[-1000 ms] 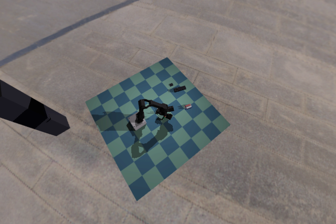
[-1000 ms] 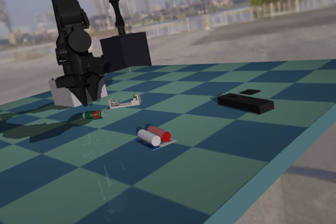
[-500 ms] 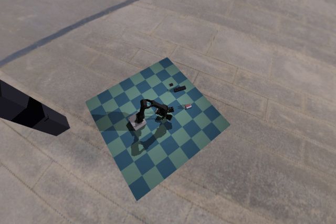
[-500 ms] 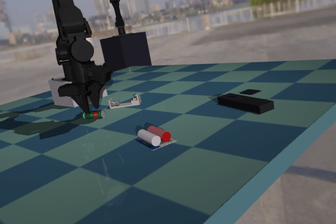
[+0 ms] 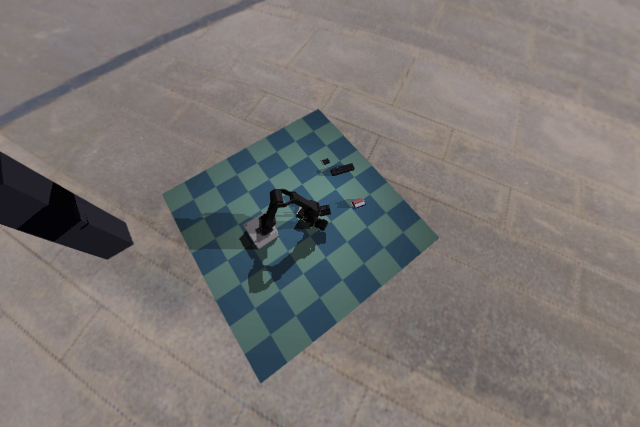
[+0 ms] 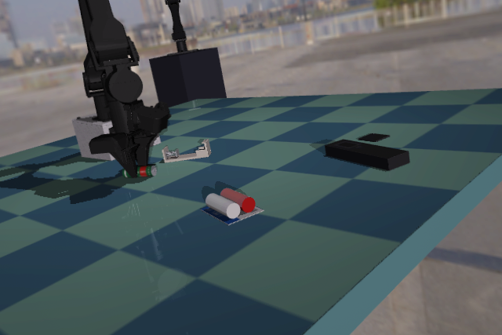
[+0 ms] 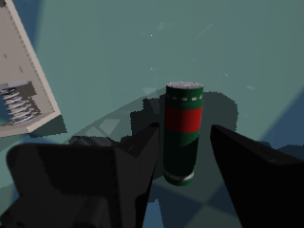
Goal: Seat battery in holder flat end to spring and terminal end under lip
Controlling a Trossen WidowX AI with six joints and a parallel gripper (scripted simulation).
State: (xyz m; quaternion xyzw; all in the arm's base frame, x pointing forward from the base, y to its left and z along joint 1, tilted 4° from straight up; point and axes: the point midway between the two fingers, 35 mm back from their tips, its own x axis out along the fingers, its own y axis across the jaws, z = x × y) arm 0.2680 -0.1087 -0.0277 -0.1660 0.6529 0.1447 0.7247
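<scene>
Tool (image 6: pixel 136 172) (image 7: pixel 184 129) is released, its fingers parted on either side of the battery (image 6: pixel 140 171) (image 7: pixel 182 135) without gripping it. The battery, green with a red band, lies on its side on the checkered bench (image 5: pixel 308 277) (image 6: pixel 259 282) (image 7: pixel 119 43), outside the holder (image 6: pixel 187 157) (image 7: pixel 33 62). In the wrist view, the holder's coil spring (image 7: pixel 19 105) is at 10 o'clock from the battery. In the exterior view, the holder is at 2 o'clock from the battery. White (image 6: pixel 222 205) and red (image 6: pixel 238 199) cylinders lie side by side at 4 o'clock from the battery.
</scene>
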